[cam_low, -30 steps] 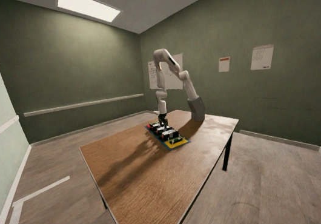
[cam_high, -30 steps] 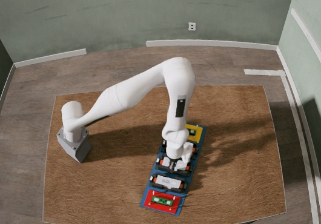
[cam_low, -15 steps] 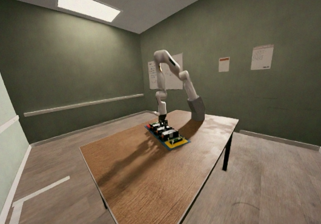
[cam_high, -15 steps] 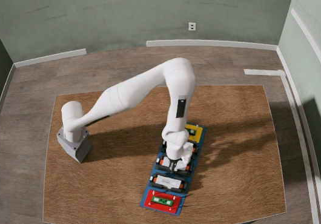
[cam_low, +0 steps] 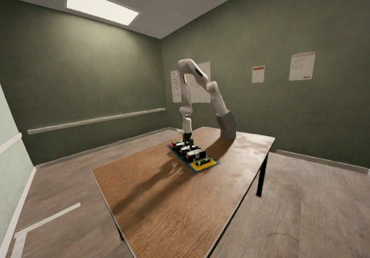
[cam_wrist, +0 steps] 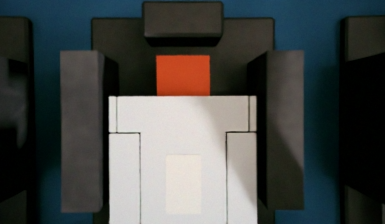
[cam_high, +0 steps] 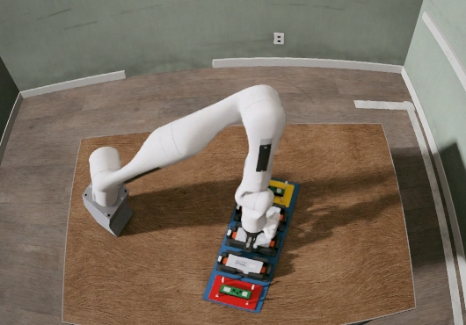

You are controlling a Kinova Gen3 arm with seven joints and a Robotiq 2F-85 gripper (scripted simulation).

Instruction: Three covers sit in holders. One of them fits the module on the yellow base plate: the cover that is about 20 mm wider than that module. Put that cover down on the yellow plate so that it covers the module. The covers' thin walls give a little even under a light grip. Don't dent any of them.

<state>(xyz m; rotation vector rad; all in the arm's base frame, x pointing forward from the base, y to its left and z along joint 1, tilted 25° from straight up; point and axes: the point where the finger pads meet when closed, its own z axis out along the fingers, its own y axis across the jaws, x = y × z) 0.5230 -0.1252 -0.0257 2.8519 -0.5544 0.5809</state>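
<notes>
Middle cover sits in holder, between its side blocks. Likely light, thin-walled, springy; you pinch long sides evenly, near mid-length, barely squeezing. Your hand, fingers wide apart, holds nothing, just above. Yellow plate waits at blue board's end, on bench. Arm partly hides plate and far cover from top; wrist view crops middle cover's near end; you can't judge widths.

The white arm reaches over the blue board, its gripper above the middle cover, between the yellow plate and the red plate.
</notes>
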